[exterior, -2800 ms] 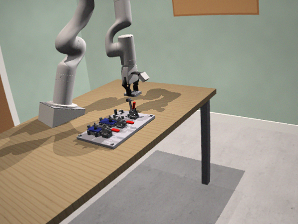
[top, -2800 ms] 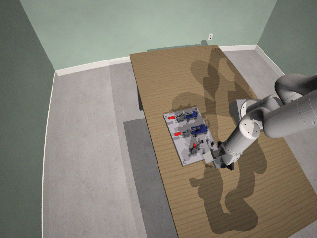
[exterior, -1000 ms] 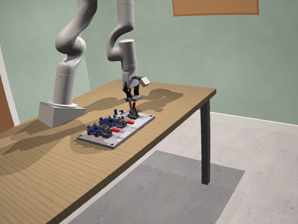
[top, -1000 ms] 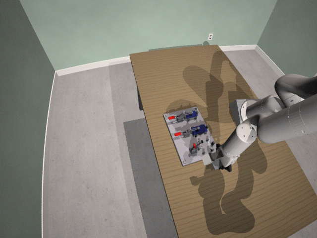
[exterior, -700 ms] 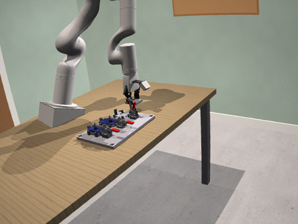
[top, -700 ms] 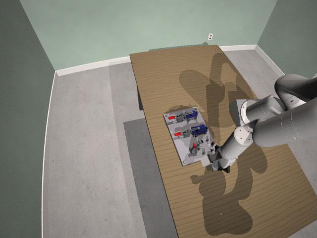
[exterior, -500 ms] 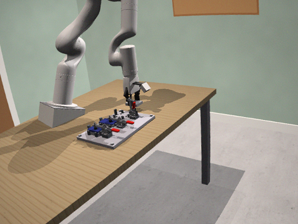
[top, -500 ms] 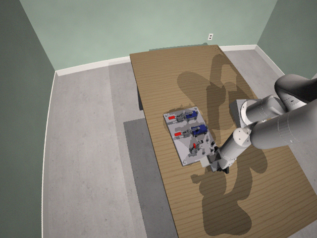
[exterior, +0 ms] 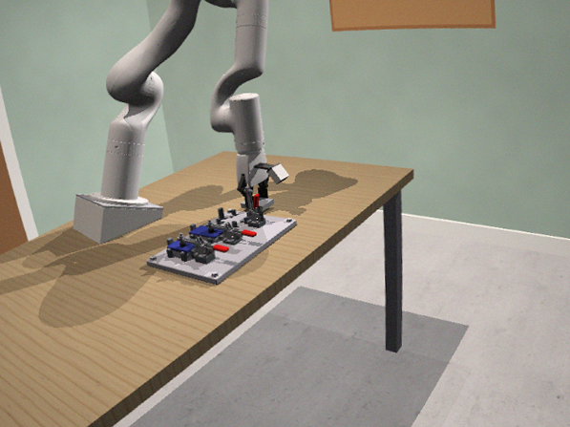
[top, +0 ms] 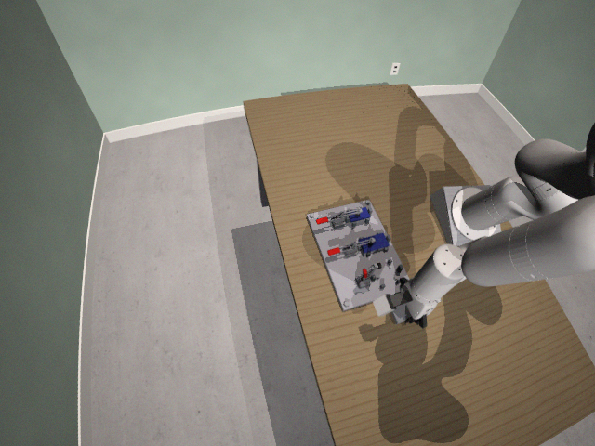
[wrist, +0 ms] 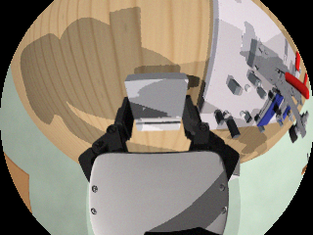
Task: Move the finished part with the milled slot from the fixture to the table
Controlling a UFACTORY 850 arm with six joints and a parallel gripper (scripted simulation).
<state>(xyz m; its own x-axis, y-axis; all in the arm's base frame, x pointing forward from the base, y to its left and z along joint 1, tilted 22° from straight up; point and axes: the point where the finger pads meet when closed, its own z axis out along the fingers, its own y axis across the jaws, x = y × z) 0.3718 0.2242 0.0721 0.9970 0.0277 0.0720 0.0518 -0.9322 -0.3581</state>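
Observation:
My gripper (wrist: 157, 104) is shut on the finished part (wrist: 156, 101), a grey block with a milled slot. It holds the part flat and very low over the wood table, just beyond the end of the fixture plate (top: 353, 256). I cannot tell if the part (exterior: 260, 202) touches the table. The two blue blanks (top: 359, 216) (top: 375, 241) sit in their nests, each with its red-handled clamp lying down. The third clamp (top: 364, 273) has its red handle upright, and its nest (top: 381, 268) is empty.
The robot base (exterior: 109, 215) stands on the table behind the fixture. The table's long edge (exterior: 325, 229) runs close along the fixture's other side. The plate carries small pins and pads (wrist: 235, 85).

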